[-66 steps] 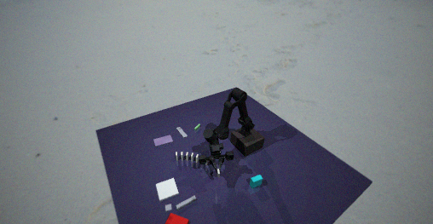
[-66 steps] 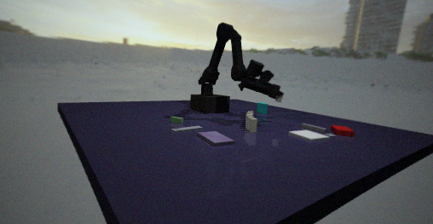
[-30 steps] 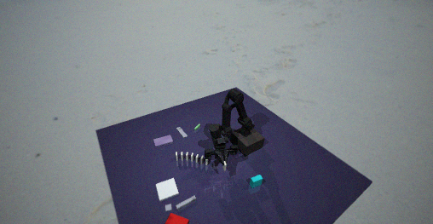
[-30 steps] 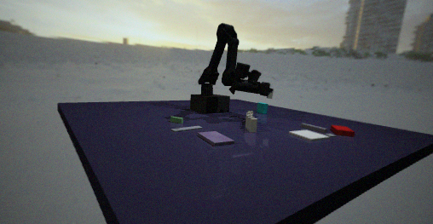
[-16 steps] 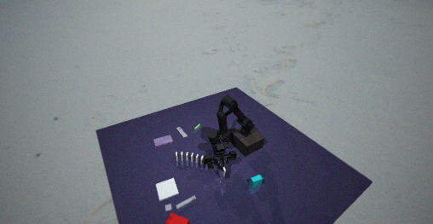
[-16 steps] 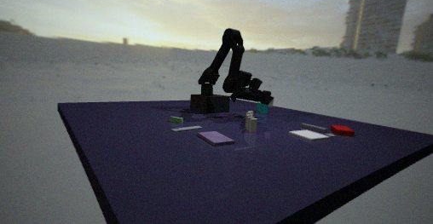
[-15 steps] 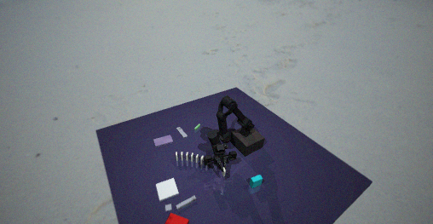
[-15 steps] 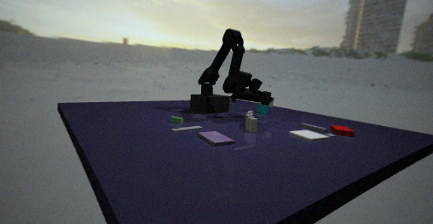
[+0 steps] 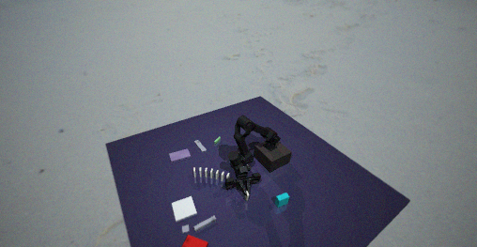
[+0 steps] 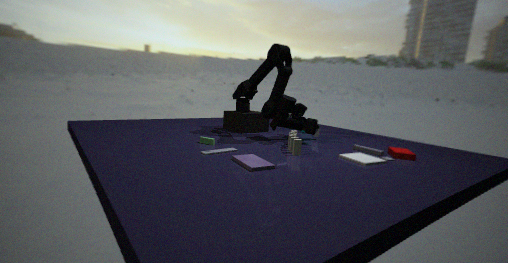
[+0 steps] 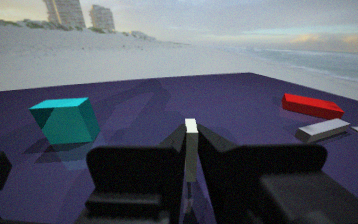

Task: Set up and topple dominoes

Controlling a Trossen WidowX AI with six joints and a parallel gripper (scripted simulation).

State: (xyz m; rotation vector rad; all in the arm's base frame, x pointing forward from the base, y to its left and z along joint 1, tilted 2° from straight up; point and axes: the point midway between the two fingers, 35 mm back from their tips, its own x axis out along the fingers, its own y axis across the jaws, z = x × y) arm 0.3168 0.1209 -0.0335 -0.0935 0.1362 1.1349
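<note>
Several cream-white dominoes (image 9: 211, 176) (image 10: 297, 147) stand upright in a row; the arm partly covers the row's right end in the top view. My gripper (image 9: 246, 193) (image 11: 190, 128) is shut on another white domino (image 9: 247, 195) (image 11: 191, 157), held upright between the fingertips. It is low over the dark blue mat (image 9: 329, 204) (image 11: 145, 110), beyond the row's right end in the top view and apart from the row. The wrist view shows its reflection below it; whether its foot touches the mat I cannot tell. In the exterior view the fingertips are mostly hidden.
A teal block (image 9: 282, 200) (image 11: 71, 121) stands right of the gripper in the top view. A white square slab (image 9: 184, 208), a grey bar (image 9: 205, 223) (image 11: 323, 129) and a red block (image 9: 194, 242) (image 11: 312, 106) lie toward the front. A lilac slab (image 9: 179, 155) (image 10: 254, 162) and a green block (image 9: 217, 140) lie behind the row.
</note>
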